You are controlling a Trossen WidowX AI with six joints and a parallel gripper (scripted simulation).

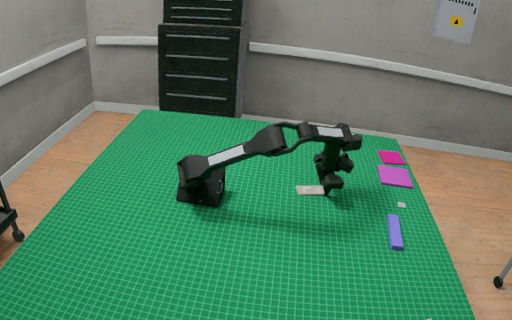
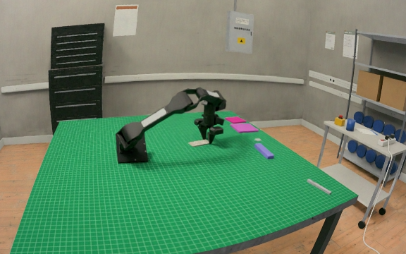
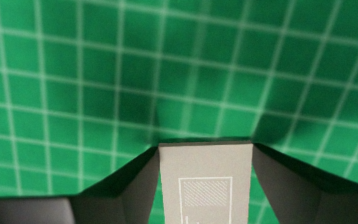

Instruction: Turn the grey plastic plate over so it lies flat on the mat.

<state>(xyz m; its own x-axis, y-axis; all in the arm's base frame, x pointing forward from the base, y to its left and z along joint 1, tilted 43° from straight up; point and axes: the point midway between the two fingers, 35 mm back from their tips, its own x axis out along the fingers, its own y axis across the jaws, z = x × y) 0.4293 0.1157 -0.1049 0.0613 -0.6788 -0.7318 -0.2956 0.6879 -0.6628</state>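
Observation:
The grey plastic plate (image 1: 308, 190) (image 2: 197, 143) (image 3: 205, 167) lies flat on the green mat (image 1: 149, 249) (image 2: 154, 197), right of the arm's base. A printed square mark shows on its upper face in the wrist view. My gripper (image 1: 328, 189) (image 2: 208, 140) (image 3: 204, 151) points down at the plate's right end, low over the mat. It is open, with one finger close against each long side of the plate. The plate fills the gap between the fingers.
Two magenta plates (image 1: 390, 157) (image 1: 395, 176), a small grey block (image 1: 401, 204) and a purple bar (image 1: 395, 231) lie along the mat's right side. A thin grey bar (image 2: 318, 186) lies near the front right corner. A trolley (image 2: 365, 141) stands off the table.

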